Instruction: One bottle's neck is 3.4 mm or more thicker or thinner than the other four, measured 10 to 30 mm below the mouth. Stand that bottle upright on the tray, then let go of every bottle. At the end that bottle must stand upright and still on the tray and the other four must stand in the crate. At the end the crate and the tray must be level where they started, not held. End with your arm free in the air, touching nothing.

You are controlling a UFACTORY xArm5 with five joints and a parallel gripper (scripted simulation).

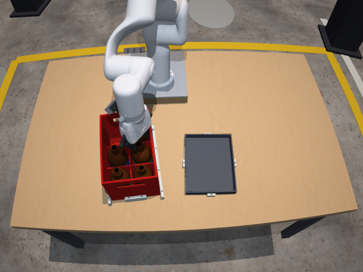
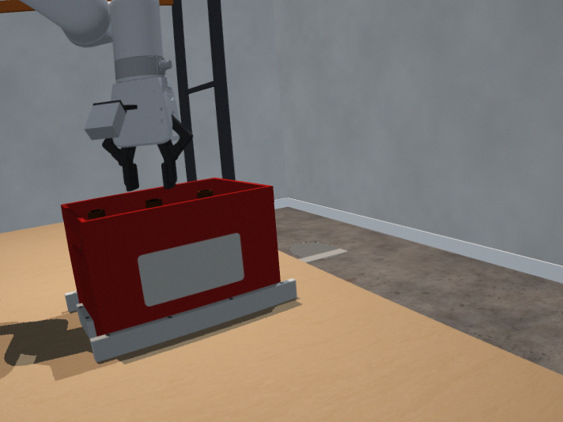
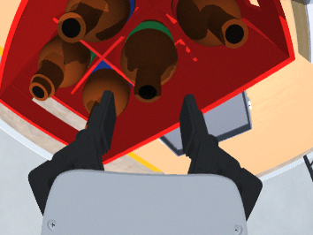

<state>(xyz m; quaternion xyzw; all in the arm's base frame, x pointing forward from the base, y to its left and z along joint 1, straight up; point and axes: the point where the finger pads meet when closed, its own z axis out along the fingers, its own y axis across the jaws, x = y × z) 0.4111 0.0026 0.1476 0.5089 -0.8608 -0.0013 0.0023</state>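
with its fingers apart, the gripper [image 1: 128, 143] [image 2: 150, 187] [image 3: 148, 104] hovers over brown bottles [image 1: 117, 157] [image 2: 153, 203] [image 3: 148, 57] in the red crate [image 1: 133, 190] [image 2: 113, 272] [image 3: 212, 84], bottleless gray tray [image 1: 209, 166] [image 3: 221, 116] at right in the top view

Five brown bottles [image 3: 148, 57], one red crate [image 1: 131, 191] [image 2: 182, 268] [image 3: 57, 146], one tray [image 1: 209, 163] [image 3: 225, 116].

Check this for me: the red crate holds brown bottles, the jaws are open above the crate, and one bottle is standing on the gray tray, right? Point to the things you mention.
Not quite: no bottle stands on the gray tray [image 1: 209, 163] [image 3: 221, 115]; the top view shows it empty. The rest holds.
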